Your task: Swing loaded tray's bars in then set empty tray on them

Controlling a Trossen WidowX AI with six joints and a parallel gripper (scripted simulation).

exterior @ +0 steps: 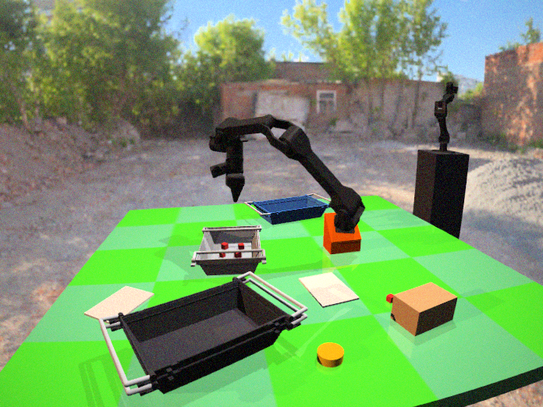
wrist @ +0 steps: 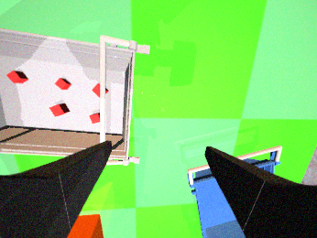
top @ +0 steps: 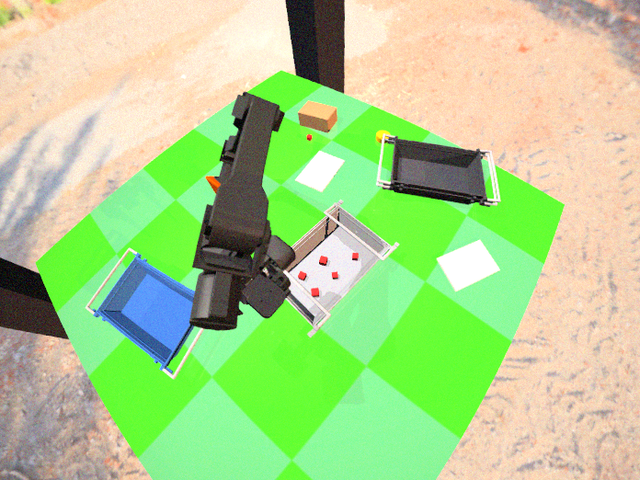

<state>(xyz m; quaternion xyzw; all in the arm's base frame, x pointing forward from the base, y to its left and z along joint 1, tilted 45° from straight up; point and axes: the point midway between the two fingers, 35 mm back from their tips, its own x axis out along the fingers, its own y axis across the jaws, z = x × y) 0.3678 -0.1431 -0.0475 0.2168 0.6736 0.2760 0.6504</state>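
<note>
The grey loaded tray (top: pixel 358 222) (exterior: pixel 230 267) (wrist: pixel 27 41) stands with several red blocks (top: pixel 323 260) (exterior: pixel 224 245) (wrist: pixel 62 83) on its floor. Its one bar (top: pixel 307 293) (exterior: pixel 232 228) (wrist: pixel 103 87) and its other bar (top: pixel 354 234) (exterior: pixel 230 252) both lie in across its top, near the two ends. The empty blue tray (top: pixel 154 304) (exterior: pixel 293 212) (wrist: pixel 213 199) stands upright apart from it, its bars swung out. My gripper (exterior: pixel 236 200) (wrist: pixel 159 147) is open and empty, high above the table between these two trays; in the top view its fingertips are hidden.
A larger-looking empty black tray (top: pixel 439 173) (exterior: pixel 196 323) stands on the far side of the loaded tray. A tan box (top: pixel 317 116) (exterior: pixel 423 306), a yellow disc (top: pixel 381 136) (exterior: pixel 330 354), an orange block (exterior: pixel 342 238) (wrist: pixel 87 227) and two white sheets (top: pixel 320 170) (top: pixel 468 265) are also there.
</note>
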